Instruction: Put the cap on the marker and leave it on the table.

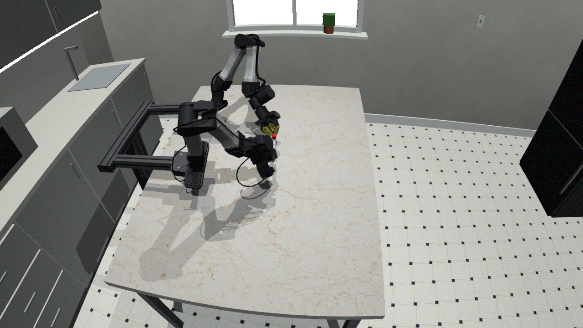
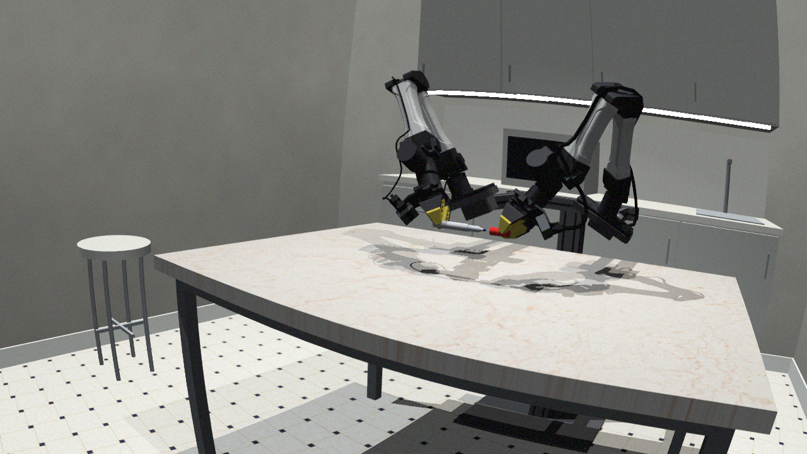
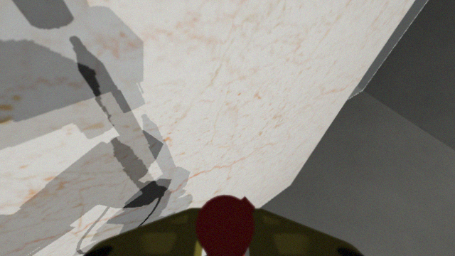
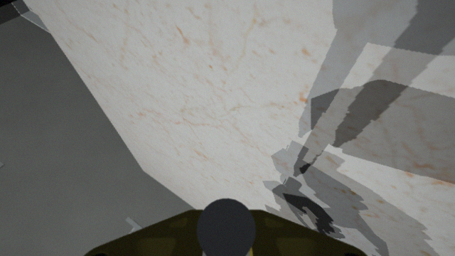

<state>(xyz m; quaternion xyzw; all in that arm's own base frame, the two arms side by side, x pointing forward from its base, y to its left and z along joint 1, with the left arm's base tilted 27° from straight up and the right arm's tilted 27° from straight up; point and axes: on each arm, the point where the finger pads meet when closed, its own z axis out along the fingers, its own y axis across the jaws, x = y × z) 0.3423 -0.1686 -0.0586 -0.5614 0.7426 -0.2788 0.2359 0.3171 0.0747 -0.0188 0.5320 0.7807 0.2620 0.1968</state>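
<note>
A red cap (image 1: 273, 135) (image 2: 495, 231) is held by my left gripper (image 2: 510, 229) (image 3: 225, 242), which is shut on it; its dark red end fills the bottom middle of the left wrist view. A white marker (image 1: 274, 145) (image 2: 463, 226) is held near its rear by my right gripper (image 2: 439, 220) (image 4: 226, 245), which is shut on it; its dark round end shows in the right wrist view. Both are above the table (image 1: 326, 228) (image 2: 394, 299). The marker's dark tip points at the cap, roughly in line, with a narrow gap between them in the exterior view.
The two arms reach in close together from the mounting frame (image 1: 142, 161) at the table's edge. Their shadows lie on the table top below. A round stool (image 2: 113, 243) stands on the floor beside the table. A counter with a sink (image 1: 99, 76) is behind the arms.
</note>
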